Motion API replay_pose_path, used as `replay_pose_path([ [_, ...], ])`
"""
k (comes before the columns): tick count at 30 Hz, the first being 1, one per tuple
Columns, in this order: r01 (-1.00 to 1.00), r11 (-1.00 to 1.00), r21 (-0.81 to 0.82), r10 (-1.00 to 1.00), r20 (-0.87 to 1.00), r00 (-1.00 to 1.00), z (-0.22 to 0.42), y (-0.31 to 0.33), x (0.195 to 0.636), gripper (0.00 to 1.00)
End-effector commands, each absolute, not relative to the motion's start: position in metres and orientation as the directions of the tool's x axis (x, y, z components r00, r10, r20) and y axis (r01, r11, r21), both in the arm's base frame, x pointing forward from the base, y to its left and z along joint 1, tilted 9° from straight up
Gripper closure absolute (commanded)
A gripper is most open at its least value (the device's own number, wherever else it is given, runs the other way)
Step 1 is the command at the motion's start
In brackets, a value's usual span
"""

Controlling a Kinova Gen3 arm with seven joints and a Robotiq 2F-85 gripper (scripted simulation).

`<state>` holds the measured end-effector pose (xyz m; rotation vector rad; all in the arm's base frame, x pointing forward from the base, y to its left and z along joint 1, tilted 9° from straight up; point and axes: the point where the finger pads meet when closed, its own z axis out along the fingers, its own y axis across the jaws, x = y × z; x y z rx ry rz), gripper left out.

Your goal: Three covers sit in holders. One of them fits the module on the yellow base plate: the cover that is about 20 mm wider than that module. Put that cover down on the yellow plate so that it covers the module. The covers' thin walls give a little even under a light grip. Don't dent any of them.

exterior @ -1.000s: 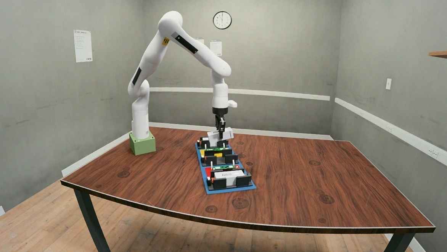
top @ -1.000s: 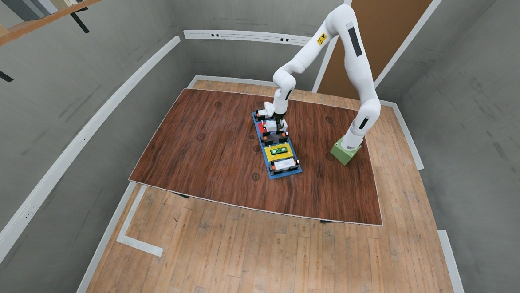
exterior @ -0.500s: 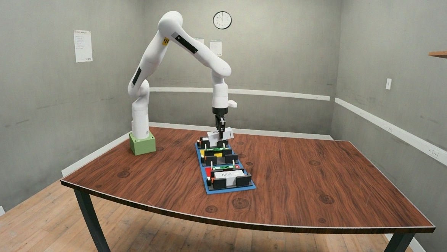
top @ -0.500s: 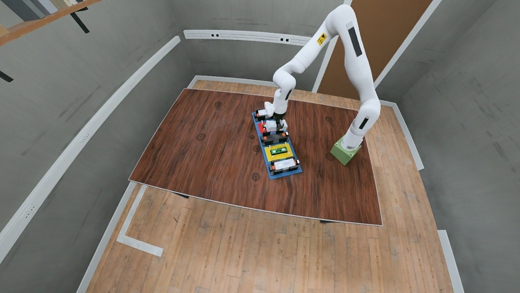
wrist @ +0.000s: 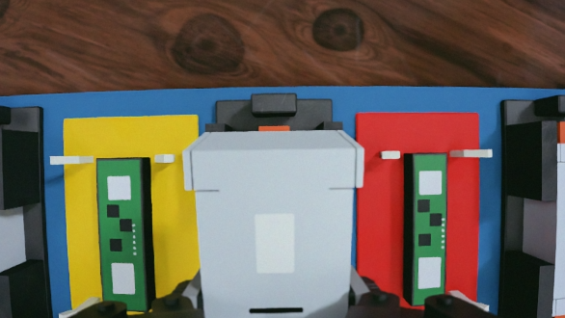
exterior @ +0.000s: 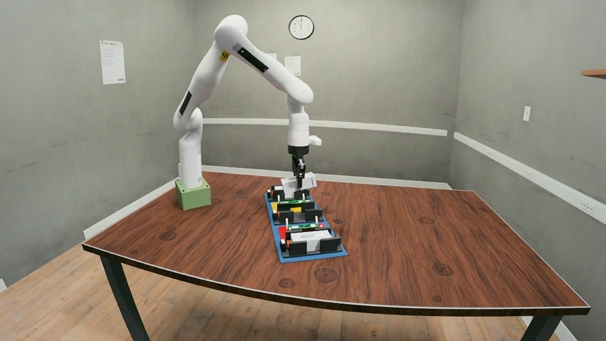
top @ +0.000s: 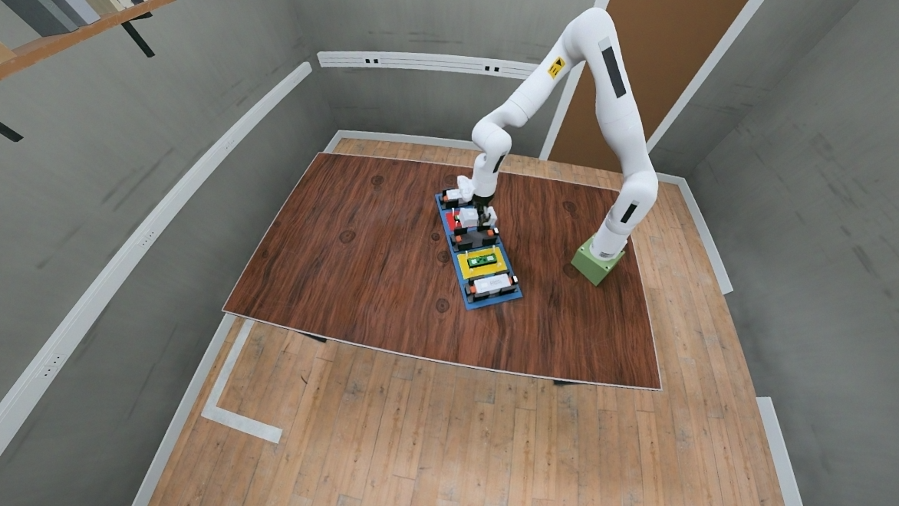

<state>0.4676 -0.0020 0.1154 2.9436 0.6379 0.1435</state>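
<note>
My gripper (top: 482, 217) (exterior: 300, 178) (wrist: 276, 290) is shut on a light grey cover (top: 468, 218) (exterior: 299, 182) (wrist: 275, 193) and holds it a little above the empty middle holder (top: 479, 238) (exterior: 297, 214) (wrist: 274, 109). The yellow plate (top: 466, 261) (exterior: 275, 206) (wrist: 159, 140) lies beside that holder with a green module (top: 482, 257) (exterior: 289, 202) (wrist: 122, 231) on it, uncovered. A second cover (top: 492, 284) sits in the holder past the yellow plate. A third cover (top: 451, 195) (exterior: 309, 237) sits in the holder at the other end.
All stands on a blue board (top: 469, 301) (exterior: 313, 256) (wrist: 145, 101) in the middle of the wooden table (top: 352, 251). A red plate (top: 450, 217) (exterior: 281, 229) (wrist: 381, 202) with its own green module (wrist: 430, 231) lies on the other side of the middle holder. The arm's green base (top: 597, 261) (exterior: 193, 195) stands near the table edge.
</note>
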Motion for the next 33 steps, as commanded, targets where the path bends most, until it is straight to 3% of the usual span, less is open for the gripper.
replay_pose_path([
  [1,0.405,-0.903,0.144,0.418,0.067,0.906,0.116,-0.002,0.468,1.0],
  [33,0.405,-0.903,0.144,0.418,0.068,0.906,0.05,0.088,0.424,1.0],
])
